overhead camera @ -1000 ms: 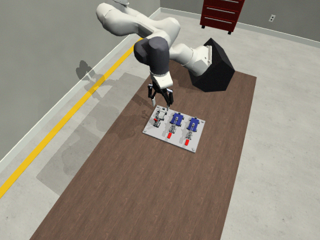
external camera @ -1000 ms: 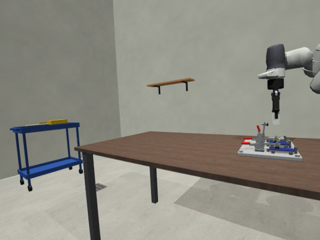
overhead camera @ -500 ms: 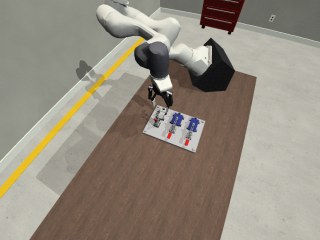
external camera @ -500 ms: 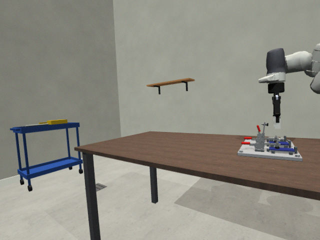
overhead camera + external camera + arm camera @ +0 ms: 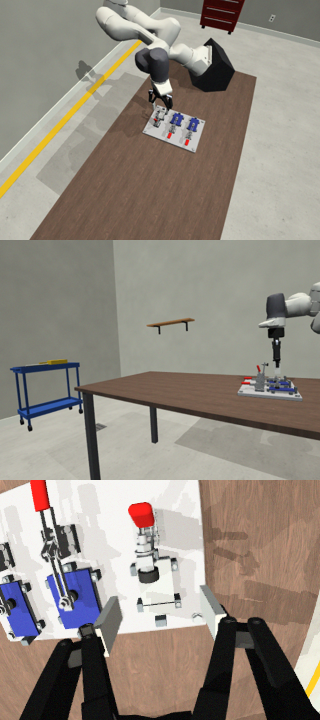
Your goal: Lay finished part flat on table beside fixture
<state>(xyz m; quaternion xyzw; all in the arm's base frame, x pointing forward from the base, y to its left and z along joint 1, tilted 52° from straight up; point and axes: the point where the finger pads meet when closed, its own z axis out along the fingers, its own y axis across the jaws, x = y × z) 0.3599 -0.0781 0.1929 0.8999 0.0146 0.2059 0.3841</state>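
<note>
A grey fixture plate (image 5: 153, 133) (image 5: 268, 395) (image 5: 107, 500) lies on the brown table (image 5: 129, 186) (image 5: 180, 392). At its left station sits the pale finished part (image 5: 161, 115) (image 5: 159, 588) with a slot across it. The toggle clamp at that station (image 5: 155, 119) (image 5: 258, 368) (image 5: 142, 514) has its red handle raised. Two blue blanks (image 5: 176, 118) (image 5: 193, 123) (image 5: 72, 595) (image 5: 16, 610) sit under closed clamps with red handles (image 5: 169, 135) (image 5: 187, 142). My gripper (image 5: 161, 108) (image 5: 276, 369) (image 5: 159, 602) is open and empty. It points down just above the finished part, one finger on either side.
The black robot pedestal (image 5: 214, 69) stands at the table's far end. A red drawer cabinet (image 5: 222, 12) stands by the back wall. A blue cart (image 5: 46, 389) and a wall shelf (image 5: 170, 322) are well away from the table.
</note>
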